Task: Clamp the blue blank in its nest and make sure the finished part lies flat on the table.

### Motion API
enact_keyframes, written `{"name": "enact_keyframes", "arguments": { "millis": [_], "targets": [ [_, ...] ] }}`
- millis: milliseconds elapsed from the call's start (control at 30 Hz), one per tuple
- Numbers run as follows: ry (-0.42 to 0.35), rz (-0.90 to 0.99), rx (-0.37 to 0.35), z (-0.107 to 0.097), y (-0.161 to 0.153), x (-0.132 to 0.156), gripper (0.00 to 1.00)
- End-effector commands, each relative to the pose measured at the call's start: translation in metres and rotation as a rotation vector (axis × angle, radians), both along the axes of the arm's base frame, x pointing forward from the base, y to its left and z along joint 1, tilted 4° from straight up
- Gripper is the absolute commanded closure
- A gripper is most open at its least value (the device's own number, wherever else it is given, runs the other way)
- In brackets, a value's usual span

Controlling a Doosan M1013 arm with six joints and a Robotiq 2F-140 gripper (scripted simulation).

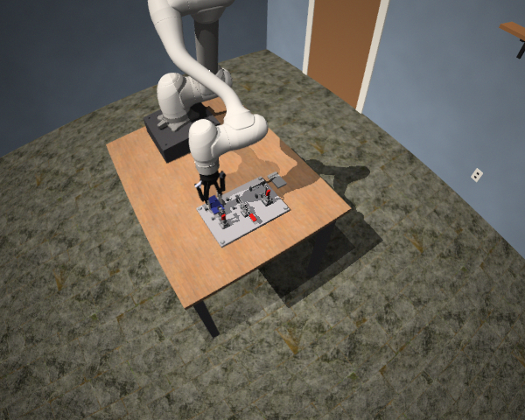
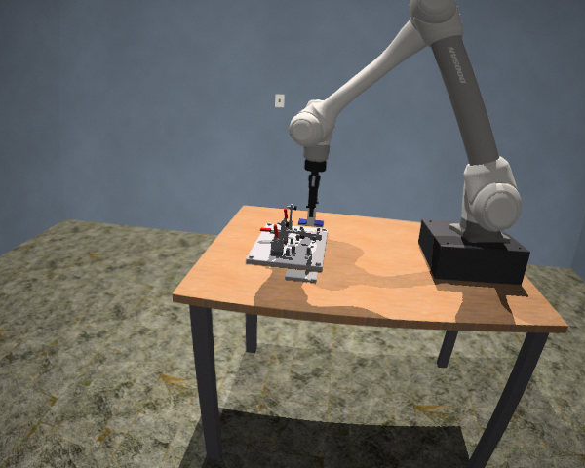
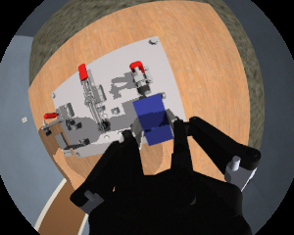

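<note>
Gripping the blue blank (image 1: 214,201) (image 2: 303,221) (image 3: 149,106) across its width, the claw (image 1: 214,204) (image 2: 311,218) (image 3: 154,120) stands partly open, its fingers shut against the sides. The blank is over the end of the fixture plate (image 1: 238,231) (image 2: 260,252) (image 3: 163,58), near the end clamp's red handle (image 1: 223,218) (image 2: 285,214) (image 3: 136,65); whether it touches the rest pads, I cannot tell. Beyond the plate's opposite end, the grey finished part (image 1: 279,182) (image 2: 299,275) lies flat on the bench (image 1: 172,253) (image 2: 383,261) (image 3: 201,54), well apart from the claw, while the middle clamp's red handle (image 1: 252,217) (image 2: 265,229) (image 3: 83,72) lies low, pointing away from the arm's base (image 1: 165,151) (image 2: 514,264).
</note>
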State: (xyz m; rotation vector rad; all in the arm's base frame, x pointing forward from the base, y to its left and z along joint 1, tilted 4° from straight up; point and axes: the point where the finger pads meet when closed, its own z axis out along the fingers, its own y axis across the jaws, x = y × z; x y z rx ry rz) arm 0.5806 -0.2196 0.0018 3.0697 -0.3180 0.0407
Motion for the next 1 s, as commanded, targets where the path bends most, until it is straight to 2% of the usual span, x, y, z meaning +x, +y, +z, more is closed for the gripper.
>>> {"name": "enact_keyframes", "arguments": {
  "millis": [0, 967],
  "targets": [
    [0.000, 0.000, 0.000, 0.000, 0.000, 0.000, 1.00],
    [0.000, 0.000, 0.000, -0.023, -0.001, 0.001, 1.00]
  ]
}}
